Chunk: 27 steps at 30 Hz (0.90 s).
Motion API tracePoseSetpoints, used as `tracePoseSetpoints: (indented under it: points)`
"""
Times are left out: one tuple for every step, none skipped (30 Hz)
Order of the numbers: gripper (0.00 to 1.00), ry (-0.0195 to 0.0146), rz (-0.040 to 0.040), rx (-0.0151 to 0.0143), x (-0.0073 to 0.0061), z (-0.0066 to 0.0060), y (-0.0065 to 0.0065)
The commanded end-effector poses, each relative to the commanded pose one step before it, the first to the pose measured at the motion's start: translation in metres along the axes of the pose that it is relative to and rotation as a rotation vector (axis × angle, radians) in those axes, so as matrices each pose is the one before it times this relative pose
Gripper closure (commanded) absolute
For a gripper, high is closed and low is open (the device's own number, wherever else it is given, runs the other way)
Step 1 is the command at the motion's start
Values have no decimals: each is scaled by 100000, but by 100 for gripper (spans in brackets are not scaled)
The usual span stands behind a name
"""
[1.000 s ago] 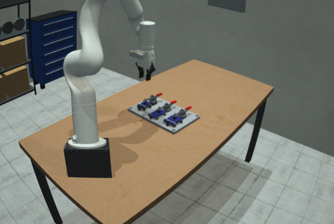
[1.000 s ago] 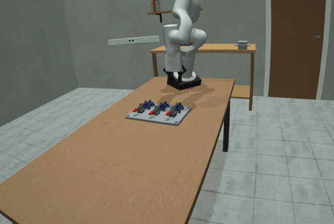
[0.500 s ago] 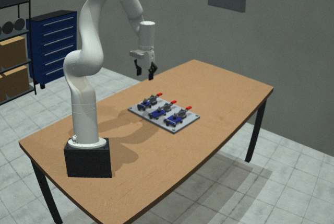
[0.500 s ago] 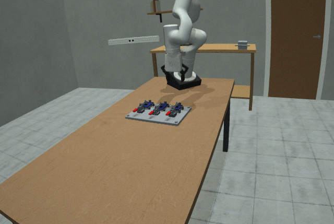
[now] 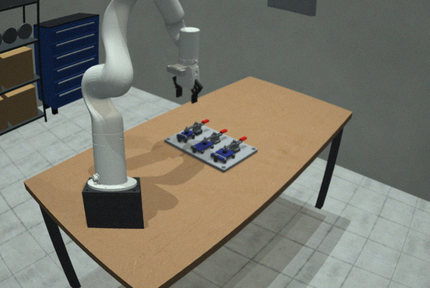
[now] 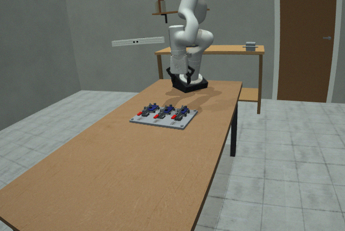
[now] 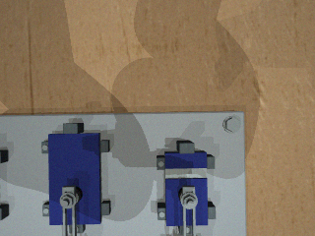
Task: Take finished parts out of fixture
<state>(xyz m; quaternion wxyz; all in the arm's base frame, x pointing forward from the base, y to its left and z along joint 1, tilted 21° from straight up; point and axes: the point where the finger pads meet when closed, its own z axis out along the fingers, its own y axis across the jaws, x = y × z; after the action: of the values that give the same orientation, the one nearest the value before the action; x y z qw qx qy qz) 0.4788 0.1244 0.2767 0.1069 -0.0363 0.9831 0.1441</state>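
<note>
A grey fixture plate (image 5: 210, 148) lies mid-table and holds three blue parts (image 5: 203, 144), each under a toggle clamp with a red handle (image 5: 223, 130). In the wrist view, the right-hand part (image 7: 185, 189) near the plate corner has a pale milled slot across it. The part to its left (image 7: 74, 177) is larger and shows no slot. Clamp arms rest on both. My gripper (image 5: 187, 94) is open and empty. It hangs high above the table on the side of the plate nearest the robot base, as the exterior view (image 6: 179, 77) also shows. Its fingers are out of the wrist view.
The robot's black base (image 5: 113, 205) stands at the table's near-left end. A blue drawer cabinet (image 5: 67, 57) and a shelf rack stand off the table on the left. A side bench (image 6: 211, 50) stands behind the table.
</note>
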Motion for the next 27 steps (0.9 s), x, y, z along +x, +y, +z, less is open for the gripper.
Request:
tracePoseSetpoints:
  points:
    - [0,-165,-26,-14,-73,-61,15]
    - [0,0,0,0,0,0,0]
    - [0,0,0,0,0,0,0]
    - [0,0,0,0,0,0,0]
    - [0,0,0,0,0,0,0]
    - [0,0,0,0,0,0,0]
    - [0,0,0,0,0,0,0]
    - [0,0,0,0,0,0,0]
    - [52,0,0,0,0,0,0]
    - [52,0,0,0,0,0,0]
    - [52,0,0,0,0,0,0]
    - [52,0,0,0,0,0,0]
    - [52,0,0,0,0,0,0]
    - [52,0,0,0,0,0,0]
    - [52,0,0,0,0,0,0]
    - [52,0,0,0,0,0,0]
    - [52,0,0,0,0,0,0]
    - [52,0,0,0,0,0,0]
    - [52,0,0,0,0,0,0]
    - [52,0,0,0,0,0,0]
    - [52,0,0,0,0,0,0]
    - [52,0,0,0,0,0,0]
    - [52,0,0,0,0,0,0]
    - [52,0,0,0,0,0,0]
    - [52,0,0,0,0,0,0]
    - [52,0,0,0,0,0,0]
    - [52,0,0,0,0,0,0]
